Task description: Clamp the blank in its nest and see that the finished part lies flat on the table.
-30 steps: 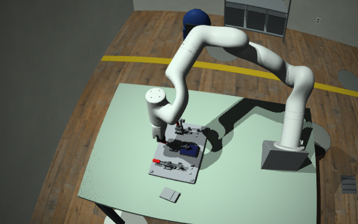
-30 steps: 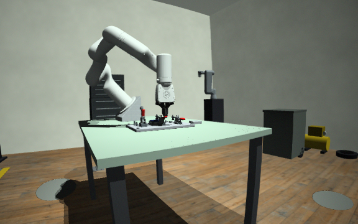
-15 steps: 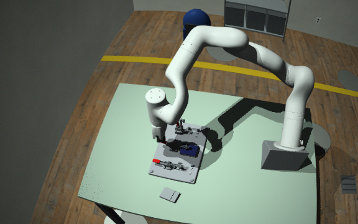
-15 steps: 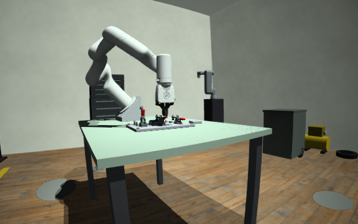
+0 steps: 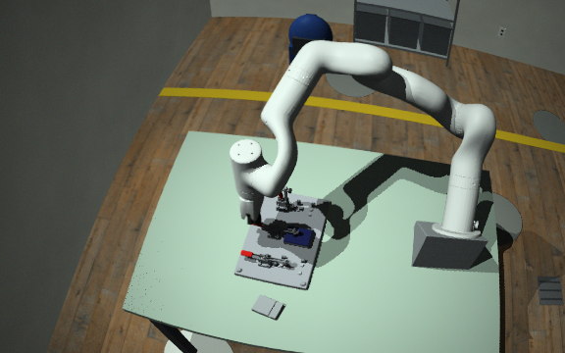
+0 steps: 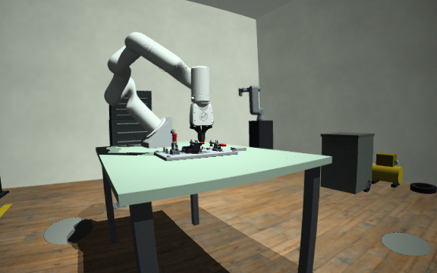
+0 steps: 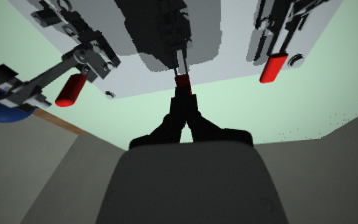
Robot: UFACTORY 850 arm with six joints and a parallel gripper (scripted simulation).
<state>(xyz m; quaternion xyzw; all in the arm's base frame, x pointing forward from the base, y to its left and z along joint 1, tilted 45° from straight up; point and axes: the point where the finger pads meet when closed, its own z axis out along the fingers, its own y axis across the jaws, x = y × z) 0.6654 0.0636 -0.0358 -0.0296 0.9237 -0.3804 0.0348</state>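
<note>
The blue blank [image 5: 298, 238] lies in the middle nest of the grey fixture plate [image 5: 280, 245], under the middle clamp's arm. That clamp's handle lies low, and its red grip [image 7: 182, 81] points off the plate's edge. My gripper [image 7: 184, 94] is shut and empty, with its fingertips touching the top of this red grip; it also shows in the overhead view [image 5: 253, 221] and the side view [image 6: 202, 138]. I cannot tell whether the handle rests on its stop. The finished part [image 5: 269, 307], grey with a milled slot, lies flat on the table in front of the plate.
The far clamp [image 5: 284, 196] stands with its handle up [image 6: 174, 136]. The near clamp's handle lies flat with its red grip [image 5: 246, 253] over the plate's corner. The arm's base [image 5: 449, 245] stands at the table's right.
</note>
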